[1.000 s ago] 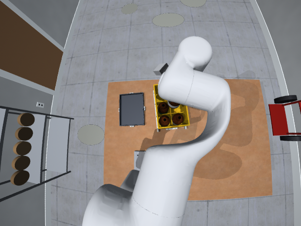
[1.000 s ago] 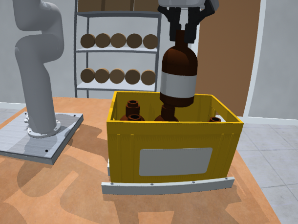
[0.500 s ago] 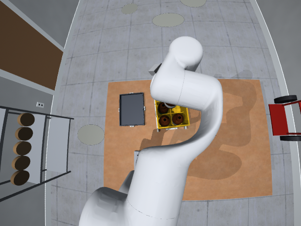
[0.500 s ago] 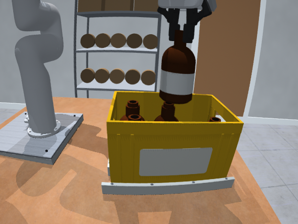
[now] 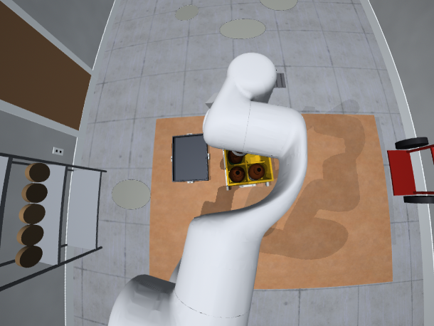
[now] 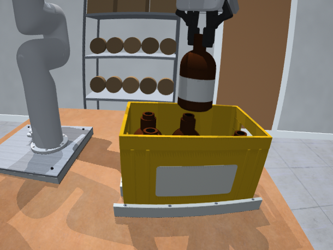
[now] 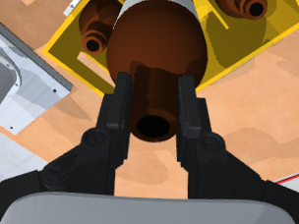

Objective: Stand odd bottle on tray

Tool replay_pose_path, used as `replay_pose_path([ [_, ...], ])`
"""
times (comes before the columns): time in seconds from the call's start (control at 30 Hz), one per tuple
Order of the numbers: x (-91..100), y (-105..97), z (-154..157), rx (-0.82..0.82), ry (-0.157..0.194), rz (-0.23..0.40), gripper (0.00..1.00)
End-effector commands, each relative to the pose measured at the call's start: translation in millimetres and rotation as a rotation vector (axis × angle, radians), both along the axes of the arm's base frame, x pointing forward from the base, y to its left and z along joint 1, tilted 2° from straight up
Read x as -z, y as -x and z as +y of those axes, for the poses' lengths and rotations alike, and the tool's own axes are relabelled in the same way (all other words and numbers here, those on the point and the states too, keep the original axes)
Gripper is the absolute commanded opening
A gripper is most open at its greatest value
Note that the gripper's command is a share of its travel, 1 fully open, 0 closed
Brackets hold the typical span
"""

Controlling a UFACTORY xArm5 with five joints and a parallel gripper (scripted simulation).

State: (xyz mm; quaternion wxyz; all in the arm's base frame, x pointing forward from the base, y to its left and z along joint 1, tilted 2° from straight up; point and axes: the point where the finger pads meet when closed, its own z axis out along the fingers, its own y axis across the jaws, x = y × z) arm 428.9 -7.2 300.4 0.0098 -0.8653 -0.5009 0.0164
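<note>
Bottle [image 6: 197, 73] hangs upright above the yellow crate [image 6: 191, 161], its base just over the rim. The gripper [image 6: 201, 35] is closed on its neck, fingers narrow on both sides. Four bottles [image 6: 148, 120] stand in the crate below. The tray [image 5: 189, 157] lies beside the crate, apart. The arm [image 5: 228, 221] hides part of the crate from above.

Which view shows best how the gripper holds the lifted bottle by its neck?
The wrist view: both fingers press the neck of the brown bottle from either side, mouth facing the camera. The exterior view shows the gripper shut on that neck, the bottle hanging over the yellow crate. In the top view the arm hides the grasp.
</note>
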Motion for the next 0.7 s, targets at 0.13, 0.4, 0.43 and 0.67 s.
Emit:
replay_pose_path([
  [0.13, -1.6, 2, 15, 0.0, 0.001, -0.004, 0.0],
  [0.4, -1.6, 4, 27, 0.0, 0.002, -0.004, 0.0],
  [0.43, -1.6, 4, 29, 0.0, 0.002, -0.004, 0.0],
  [0.67, -1.6, 7, 45, 0.0, 0.004, -0.004, 0.0],
])
